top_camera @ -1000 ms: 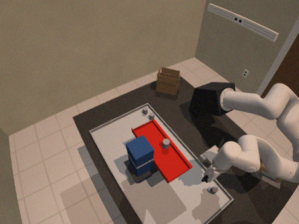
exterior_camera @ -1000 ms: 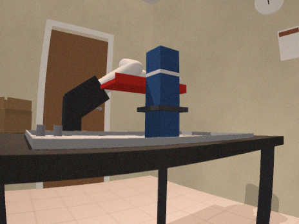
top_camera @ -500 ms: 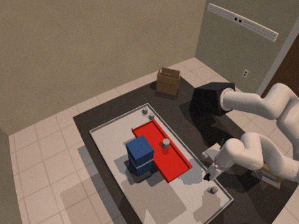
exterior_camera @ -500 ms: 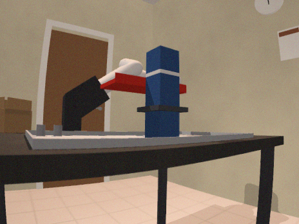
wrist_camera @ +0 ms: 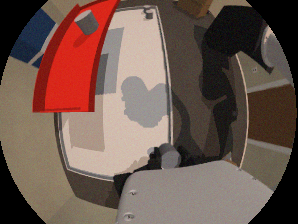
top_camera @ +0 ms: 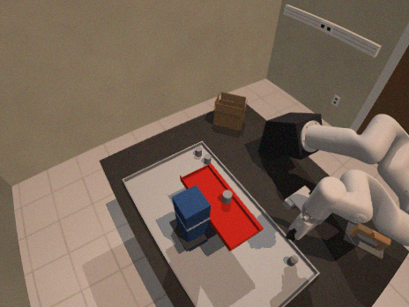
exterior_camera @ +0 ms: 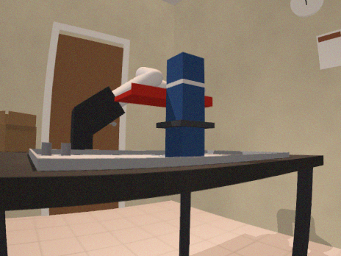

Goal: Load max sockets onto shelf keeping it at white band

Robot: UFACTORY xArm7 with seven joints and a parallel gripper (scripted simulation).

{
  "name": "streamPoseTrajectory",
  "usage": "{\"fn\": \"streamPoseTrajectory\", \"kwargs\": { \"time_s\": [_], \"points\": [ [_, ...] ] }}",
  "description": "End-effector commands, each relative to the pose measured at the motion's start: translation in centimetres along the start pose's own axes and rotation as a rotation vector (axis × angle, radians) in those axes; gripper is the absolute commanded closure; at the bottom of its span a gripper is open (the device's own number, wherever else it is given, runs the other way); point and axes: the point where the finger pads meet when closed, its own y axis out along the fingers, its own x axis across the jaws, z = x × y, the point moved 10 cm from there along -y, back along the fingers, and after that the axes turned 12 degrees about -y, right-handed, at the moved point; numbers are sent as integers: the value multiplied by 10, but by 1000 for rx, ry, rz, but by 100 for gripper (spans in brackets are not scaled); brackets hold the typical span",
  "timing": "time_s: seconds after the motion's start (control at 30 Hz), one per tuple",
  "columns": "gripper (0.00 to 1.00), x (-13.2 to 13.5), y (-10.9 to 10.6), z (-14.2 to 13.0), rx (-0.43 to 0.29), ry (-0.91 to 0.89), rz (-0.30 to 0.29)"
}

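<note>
A red rimmed shelf point(top_camera: 220, 205) hangs on the blue post point(top_camera: 191, 212), about level with the white band point(exterior_camera: 185, 83). One grey socket point(top_camera: 226, 196) stands on the shelf inside the rim; it also shows in the wrist view point(wrist_camera: 87, 23). Two sockets point(top_camera: 197, 153) point(top_camera: 207, 159) stand at the far corner of the white tray. Another socket point(top_camera: 293, 260) stands at the tray's near right corner. My gripper point(top_camera: 293, 234) hovers above the tray's right edge, clear of the shelf's near end, shut on a grey socket point(wrist_camera: 172, 157).
A dark collar point(exterior_camera: 184, 125) rings the post below the shelf. The tray point(top_camera: 247, 260) has a raised rim. A cardboard box point(top_camera: 230, 110) stands at the table's far end. The arm's black base point(top_camera: 286, 134) is at the right. A brown object point(top_camera: 370, 235) lies under the arm.
</note>
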Motion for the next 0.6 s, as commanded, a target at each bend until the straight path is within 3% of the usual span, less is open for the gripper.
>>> {"fn": "streamPoseTrajectory", "kwargs": {
  "time_s": [0.0, 0.1, 0.57],
  "points": [
    [100, 7, -21, -2, 1, -1, 1],
    [100, 8, -25, -2, 1, -1, 1],
    [100, 30, -84, -7, 1, -1, 1]
  ]
}}
